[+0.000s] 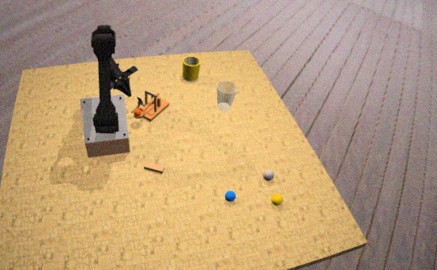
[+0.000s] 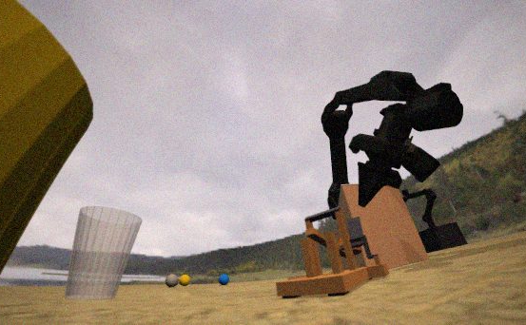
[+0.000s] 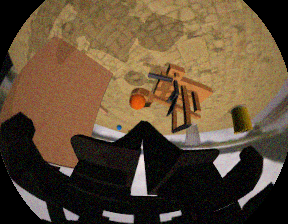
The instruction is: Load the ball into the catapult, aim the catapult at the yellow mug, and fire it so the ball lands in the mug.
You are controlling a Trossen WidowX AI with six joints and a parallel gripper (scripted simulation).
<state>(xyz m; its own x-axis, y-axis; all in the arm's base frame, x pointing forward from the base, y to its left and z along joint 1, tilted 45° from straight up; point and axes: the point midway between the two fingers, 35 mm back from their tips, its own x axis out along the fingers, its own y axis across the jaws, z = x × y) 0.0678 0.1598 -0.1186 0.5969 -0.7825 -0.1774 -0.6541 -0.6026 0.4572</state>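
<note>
The orange ball (image 1: 137,112) (image 3: 137,102) sits in the cup at the end of the catapult's throwing arm; the exterior view hides it. The small wooden catapult (image 1: 162,106) (image 2: 311,286) (image 3: 202,91) stands beside the robot's base, its other end pointing roughly towards the yellow mug. The yellow mug (image 1: 191,70) (image 2: 16,119) (image 3: 241,120) stands upright near the table's back edge. My gripper (image 1: 129,95) (image 2: 362,204) (image 3: 143,124) is shut and empty, its tips pointing down, above and to the back of the ball end of the catapult, touching nothing.
A clear cup (image 1: 226,95) (image 2: 99,257) (image 3: 193,135) stands right of the catapult. A grey ball (image 1: 268,175) (image 2: 171,280), a yellow ball (image 1: 276,199) (image 2: 185,279) and a blue ball (image 1: 230,196) (image 2: 224,279) lie front right. A small wooden block (image 1: 154,168) lies before the base.
</note>
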